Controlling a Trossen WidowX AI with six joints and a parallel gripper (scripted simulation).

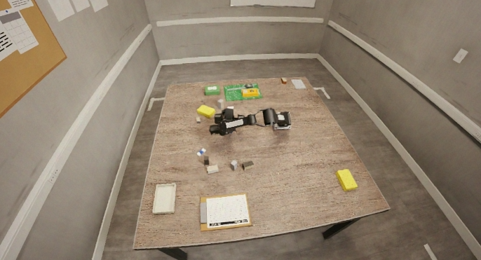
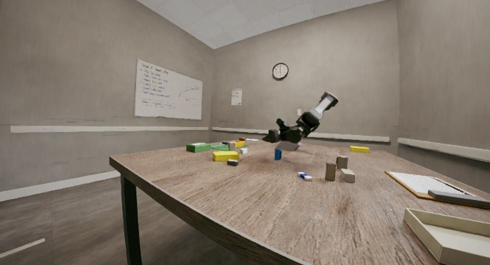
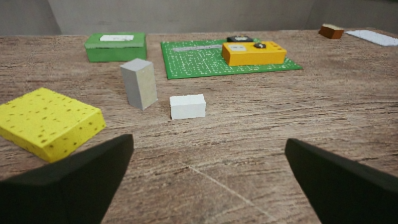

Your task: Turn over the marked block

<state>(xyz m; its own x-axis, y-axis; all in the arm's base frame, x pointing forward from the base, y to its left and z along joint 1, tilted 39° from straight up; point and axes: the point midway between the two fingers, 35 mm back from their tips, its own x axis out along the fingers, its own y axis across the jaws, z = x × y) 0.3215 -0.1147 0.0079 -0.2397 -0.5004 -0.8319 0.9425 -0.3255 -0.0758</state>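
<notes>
The marked block (image 2: 278,153) is a small blue block standing upright on the table. It shows only in the exterior view, and its black mark does not show there. In the top view the arm hides it, and it is outside the wrist view. My gripper (image 1: 220,120) (image 2: 278,131) (image 3: 209,143) is open and empty. It hangs a little above the block, apart from it, pointing toward the far side of the table.
Ahead of the gripper lie a yellow sponge (image 3: 50,122) (image 1: 205,111), an upright grey block (image 3: 139,83), a white block (image 3: 187,106), a green box (image 3: 116,47) and a green board (image 3: 200,62) with an orange box (image 3: 254,53). Several grey blocks (image 1: 234,165), a clipboard (image 1: 226,211) and a white tray (image 1: 164,198) lie nearer the front.
</notes>
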